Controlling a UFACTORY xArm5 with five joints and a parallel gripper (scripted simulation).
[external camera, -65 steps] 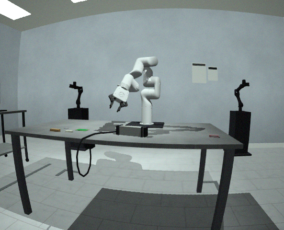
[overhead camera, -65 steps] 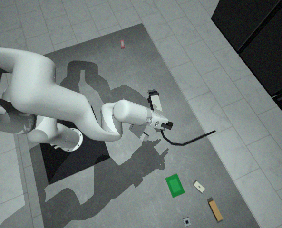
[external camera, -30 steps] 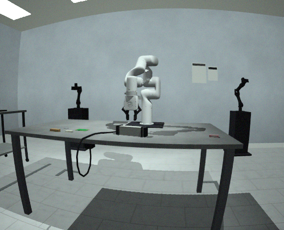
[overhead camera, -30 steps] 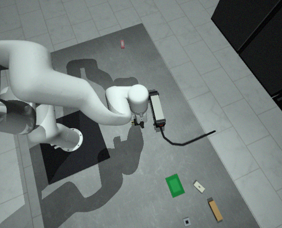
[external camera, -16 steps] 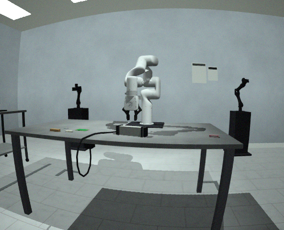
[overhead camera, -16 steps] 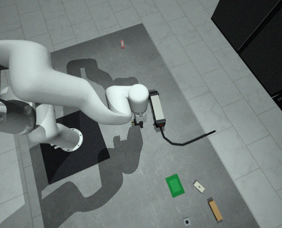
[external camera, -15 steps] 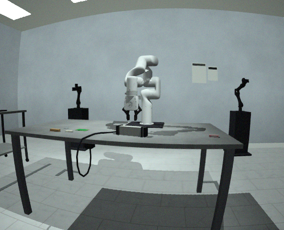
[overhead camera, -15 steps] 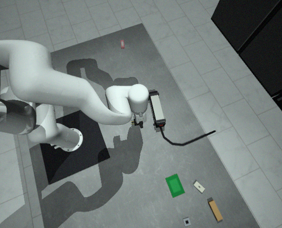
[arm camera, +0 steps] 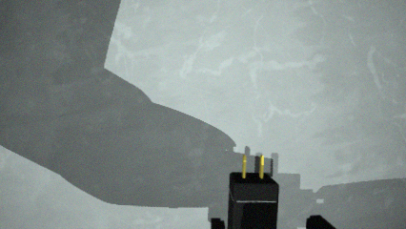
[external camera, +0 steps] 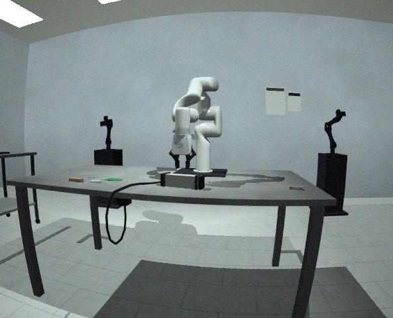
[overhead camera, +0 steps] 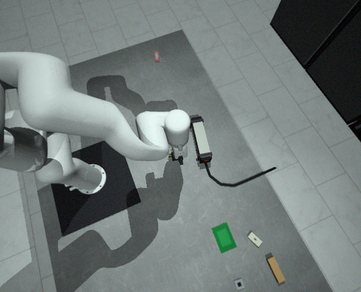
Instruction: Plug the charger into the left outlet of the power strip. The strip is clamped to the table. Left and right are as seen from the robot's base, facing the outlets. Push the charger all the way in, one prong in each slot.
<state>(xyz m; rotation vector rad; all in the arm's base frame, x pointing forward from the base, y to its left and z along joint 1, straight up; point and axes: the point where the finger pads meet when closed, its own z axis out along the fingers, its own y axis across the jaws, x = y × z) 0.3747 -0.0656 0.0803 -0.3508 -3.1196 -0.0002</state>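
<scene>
The black charger with two gold prongs lies on the grey table, prongs pointing away from the wrist camera. My gripper is half open and hangs over it, one fingertip on each side, neither touching it. In the overhead view the gripper is just beside the power strip, and the gold prongs show at its edge. The strip is white with black end caps and a red switch. From the front, the gripper hangs a little above the table behind the strip; the charger is hidden there.
The strip's black cable runs off the table edge and hangs down. A green card, a small white piece, a tan block and a small square lie at one end. A red piece lies at the other.
</scene>
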